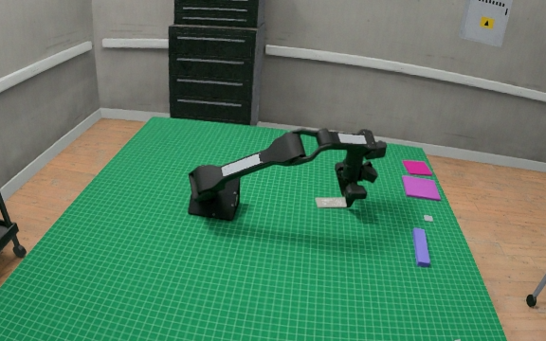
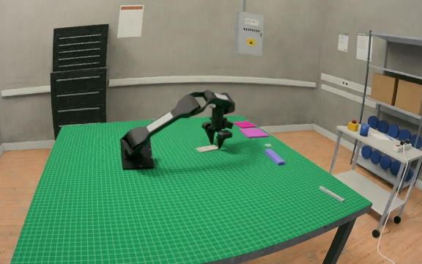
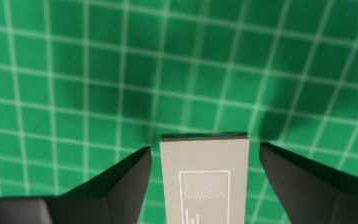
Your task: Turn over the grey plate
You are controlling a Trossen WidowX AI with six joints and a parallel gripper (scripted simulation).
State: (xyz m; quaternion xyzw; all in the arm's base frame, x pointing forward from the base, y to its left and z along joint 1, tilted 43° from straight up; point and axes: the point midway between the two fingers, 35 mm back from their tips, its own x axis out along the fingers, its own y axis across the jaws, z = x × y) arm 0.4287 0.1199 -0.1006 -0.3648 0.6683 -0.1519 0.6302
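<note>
The grey plastic plate [image 1: 331, 203] [image 2: 204, 149] [image 3: 205, 157] lies on the green mat [image 1: 263, 279] [image 2: 160, 205] [image 3: 70, 115] and looks flat. White printed marks, a hatched box and short bars, show on its upper face in the wrist view. My gripper [image 1: 347, 199] [image 2: 215, 146] [image 3: 204, 151] points down and is open. Its fingertips are low over the mat, one beside each long edge of the plate near the end away from the arm's base. In the wrist view a narrow gap shows between each fingertip and the plate. The plate's underside is hidden.
Beyond the gripper, toward the mat's far edge, lie a pink square [image 1: 417, 168] [image 2: 245, 125], a magenta plate [image 1: 421, 188] [image 2: 253, 133], a small pale piece [image 1: 427, 218] [image 2: 267, 145] and a purple bar [image 1: 421, 247] [image 2: 274, 157]. A grey bar [image 2: 331, 193] lies near a corner.
</note>
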